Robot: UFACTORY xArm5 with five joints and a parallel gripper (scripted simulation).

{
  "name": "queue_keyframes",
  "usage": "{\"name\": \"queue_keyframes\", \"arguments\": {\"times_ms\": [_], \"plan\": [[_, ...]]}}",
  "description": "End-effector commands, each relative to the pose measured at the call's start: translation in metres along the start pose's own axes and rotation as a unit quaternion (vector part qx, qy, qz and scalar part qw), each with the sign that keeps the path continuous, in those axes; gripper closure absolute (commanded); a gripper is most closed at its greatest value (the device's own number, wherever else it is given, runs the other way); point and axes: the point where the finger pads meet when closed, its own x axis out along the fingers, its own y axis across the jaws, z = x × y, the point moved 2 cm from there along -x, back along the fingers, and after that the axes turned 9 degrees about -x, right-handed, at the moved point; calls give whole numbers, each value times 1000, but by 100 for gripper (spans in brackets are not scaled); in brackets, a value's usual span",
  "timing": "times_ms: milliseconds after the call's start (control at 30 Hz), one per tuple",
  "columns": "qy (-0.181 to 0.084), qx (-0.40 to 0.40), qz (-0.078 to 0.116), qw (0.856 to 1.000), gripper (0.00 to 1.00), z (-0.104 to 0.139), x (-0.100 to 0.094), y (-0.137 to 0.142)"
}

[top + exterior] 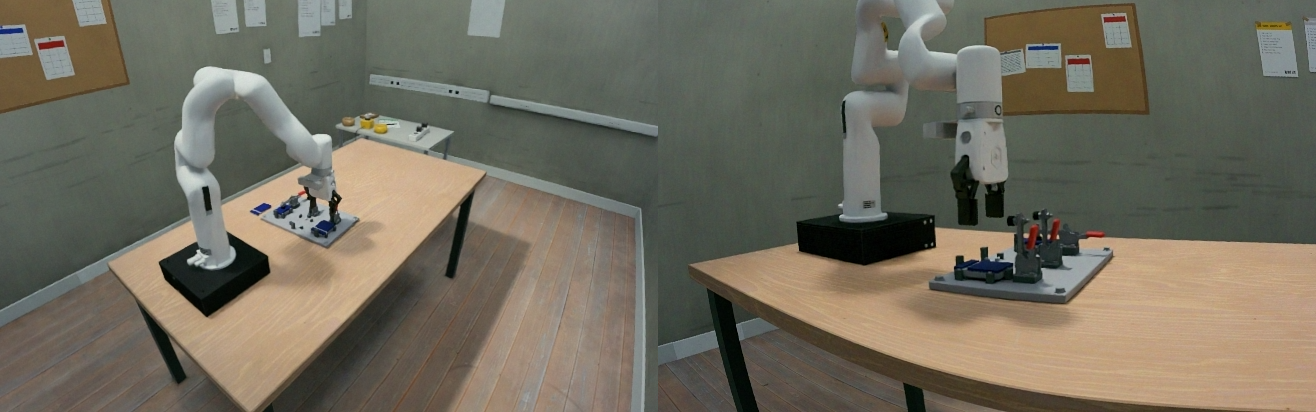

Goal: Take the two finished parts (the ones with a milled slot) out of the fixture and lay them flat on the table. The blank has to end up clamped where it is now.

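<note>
A grey fixture plate lies on the wooden table. One blue part sits in the plate's end station, beside a toggle clamp whose red handle stands up. Another blue part sits in the opposite end station, where the clamp's red handle lies level. The middle station holds no part that I can see. A third blue part lies flat on the table beside the plate. My gripper is open and empty, hanging above the plate.
The arm's black base stands at the table's end. A small side table with small objects stands by the far wall.
</note>
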Motion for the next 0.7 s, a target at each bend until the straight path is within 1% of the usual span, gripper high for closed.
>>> {"name": "queue_keyframes", "arguments": {"times_ms": [0,167,233,433,667], "plan": [[-2,0,-1,1000,0,1,9,-1],[-2,0,-1,1000,0,1,23,-1],[-2,0,-1,1000,0,1,23,-1],[-2,0,-1,1000,0,1,37,-1],[-2,0,-1,1000,0,1,42,-1]]}}
